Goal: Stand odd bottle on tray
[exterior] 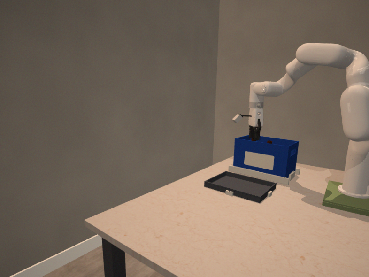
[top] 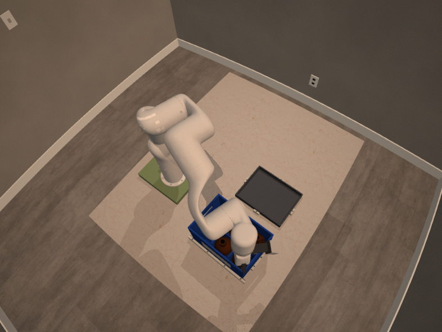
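The blue crate stands on the table with brown bottles upright inside; it also shows in the side view. One bottle shows plainly from above and another peeks out beside the wrist. The arm hides the others. A bottle mouth shows at the crate's rim. My gripper points straight down at the crate's end far from the robot base, fingertips at rim level. The fingers are partly open, around or just above a bottle neck; I cannot tell which. From above, the wrist mostly hides the gripper. The dark tray is empty.
The tray lies flat right beside the crate's long side. The crate sits on a pale base rail. The robot base stands on a green plate. A small camera bracket sticks out from the wrist.
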Tool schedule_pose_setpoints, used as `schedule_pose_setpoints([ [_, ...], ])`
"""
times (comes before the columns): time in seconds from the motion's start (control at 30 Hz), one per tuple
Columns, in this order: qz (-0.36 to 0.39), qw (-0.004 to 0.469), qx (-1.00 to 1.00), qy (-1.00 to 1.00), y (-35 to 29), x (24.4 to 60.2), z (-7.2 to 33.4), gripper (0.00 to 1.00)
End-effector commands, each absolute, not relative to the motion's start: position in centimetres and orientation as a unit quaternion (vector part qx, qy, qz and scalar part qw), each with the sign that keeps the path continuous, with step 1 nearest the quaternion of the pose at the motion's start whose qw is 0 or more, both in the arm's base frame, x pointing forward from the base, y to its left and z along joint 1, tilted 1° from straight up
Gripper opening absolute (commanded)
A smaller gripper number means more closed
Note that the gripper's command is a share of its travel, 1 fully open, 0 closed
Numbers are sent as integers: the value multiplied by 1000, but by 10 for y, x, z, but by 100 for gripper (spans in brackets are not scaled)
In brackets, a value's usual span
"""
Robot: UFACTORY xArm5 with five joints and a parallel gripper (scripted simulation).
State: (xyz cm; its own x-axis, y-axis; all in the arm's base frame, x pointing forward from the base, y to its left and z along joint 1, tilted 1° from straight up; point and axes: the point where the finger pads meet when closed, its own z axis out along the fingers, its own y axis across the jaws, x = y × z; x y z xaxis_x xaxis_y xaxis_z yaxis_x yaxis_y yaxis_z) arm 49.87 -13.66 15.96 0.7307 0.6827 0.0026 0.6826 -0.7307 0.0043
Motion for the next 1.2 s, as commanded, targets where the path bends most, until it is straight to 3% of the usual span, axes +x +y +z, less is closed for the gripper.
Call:
schedule_pose_setpoints([
  [0.0, 4, 3, 930, 367, -137, 500, 156, 65],
  [1.17, 4, 3, 930, 367, -137, 500, 139, 65],
])
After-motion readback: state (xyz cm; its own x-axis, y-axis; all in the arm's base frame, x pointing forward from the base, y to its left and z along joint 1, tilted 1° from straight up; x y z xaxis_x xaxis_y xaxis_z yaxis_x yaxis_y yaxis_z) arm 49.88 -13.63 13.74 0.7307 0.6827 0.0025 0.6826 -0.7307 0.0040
